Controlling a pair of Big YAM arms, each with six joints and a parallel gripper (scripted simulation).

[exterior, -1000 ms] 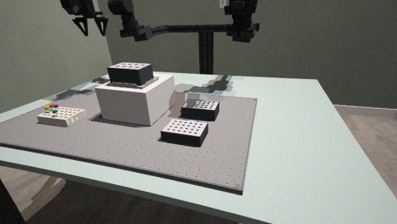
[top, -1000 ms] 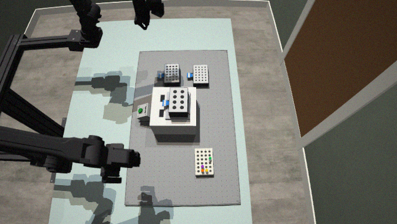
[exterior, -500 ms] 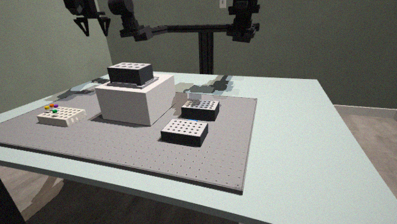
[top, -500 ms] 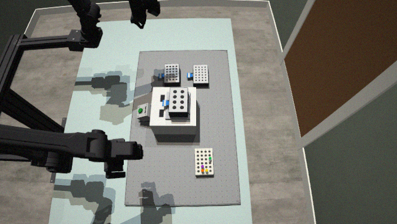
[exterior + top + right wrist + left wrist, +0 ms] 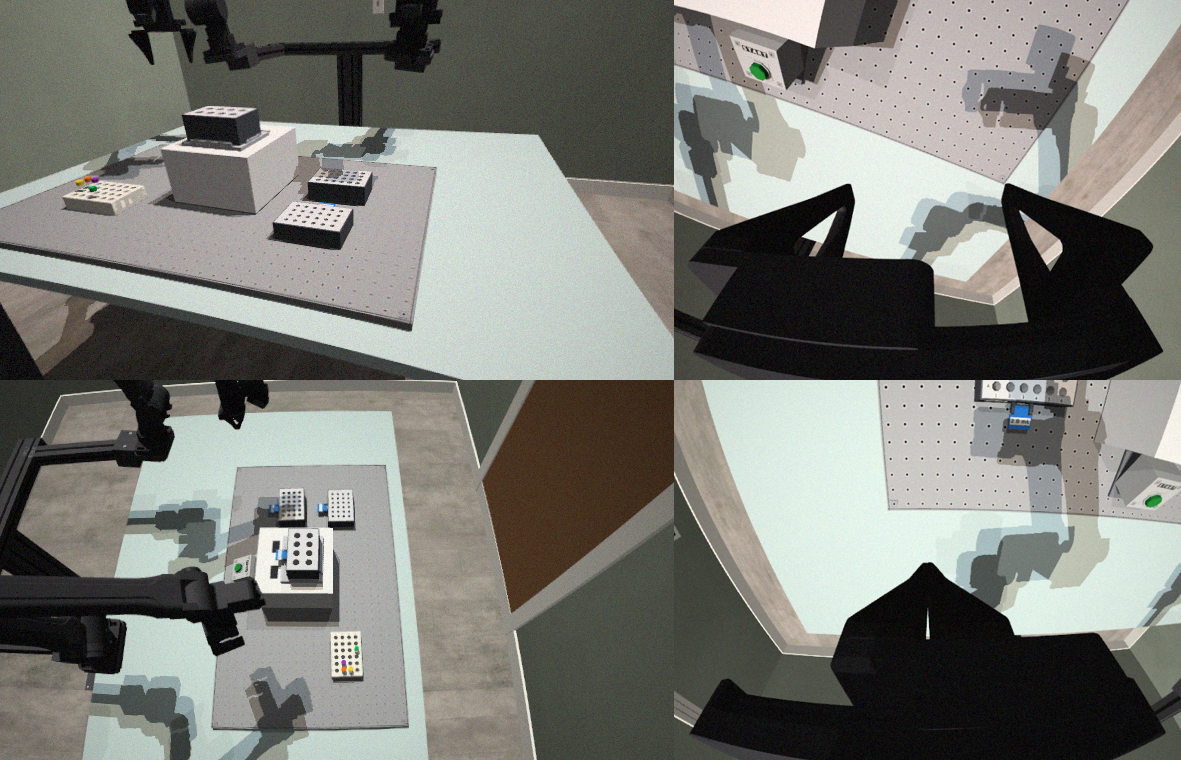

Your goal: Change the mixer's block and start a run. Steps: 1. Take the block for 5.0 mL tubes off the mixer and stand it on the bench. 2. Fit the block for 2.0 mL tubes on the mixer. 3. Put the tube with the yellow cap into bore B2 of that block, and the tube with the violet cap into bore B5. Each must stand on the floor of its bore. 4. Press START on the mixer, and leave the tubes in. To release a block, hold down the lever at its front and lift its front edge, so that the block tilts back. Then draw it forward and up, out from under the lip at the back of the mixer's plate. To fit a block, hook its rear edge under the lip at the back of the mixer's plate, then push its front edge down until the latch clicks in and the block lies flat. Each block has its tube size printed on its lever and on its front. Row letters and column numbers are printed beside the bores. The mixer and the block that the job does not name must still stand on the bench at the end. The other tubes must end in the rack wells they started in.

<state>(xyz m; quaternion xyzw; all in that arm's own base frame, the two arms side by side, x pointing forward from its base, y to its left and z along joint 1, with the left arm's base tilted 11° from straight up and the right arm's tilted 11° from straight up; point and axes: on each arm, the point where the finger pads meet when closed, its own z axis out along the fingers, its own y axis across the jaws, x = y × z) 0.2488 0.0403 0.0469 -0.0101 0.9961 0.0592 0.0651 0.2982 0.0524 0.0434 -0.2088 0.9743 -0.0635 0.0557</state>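
The 5.0 mL block (image 5: pixel 303 549) (image 5: pixel 220 127) sat on the mixer (image 5: pixel 270 586) (image 5: pixel 210 172) (image 5: pixel 1171 436) (image 5: pixel 755 13), forward of my right gripper (image 5: pixel 229 645) (image 5: pixel 171 62) (image 5: pixel 927 191) and over toward the left arm's side. The right looked nearer, its fingers spread wide on nothing, while my left gripper (image 5: pixel 237 426) (image 5: pixel 927 571) was closed and bare. The block's lever (image 5: pixel 281 555) pointed back at the arms' mounts — its long axis ran side to side.

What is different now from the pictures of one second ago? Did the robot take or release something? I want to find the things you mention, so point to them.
The right jaws (image 5: pixel 230 646) (image 5: pixel 171 63) moved towards the mixer (image 5: pixel 320 586) (image 5: pixel 210 172) (image 5: pixel 1171 433) (image 5: pixel 755 16), up and right in the top view. The left jaws (image 5: pixel 237 427) (image 5: pixel 433 46) shifted slightly left in that view. Nothing was taken or released. The mixer, its large block (image 5: pixel 303 574) (image 5: pixel 220 129) and the tube rack (image 5: pixel 346 676) (image 5: pixel 90 205) stayed put.
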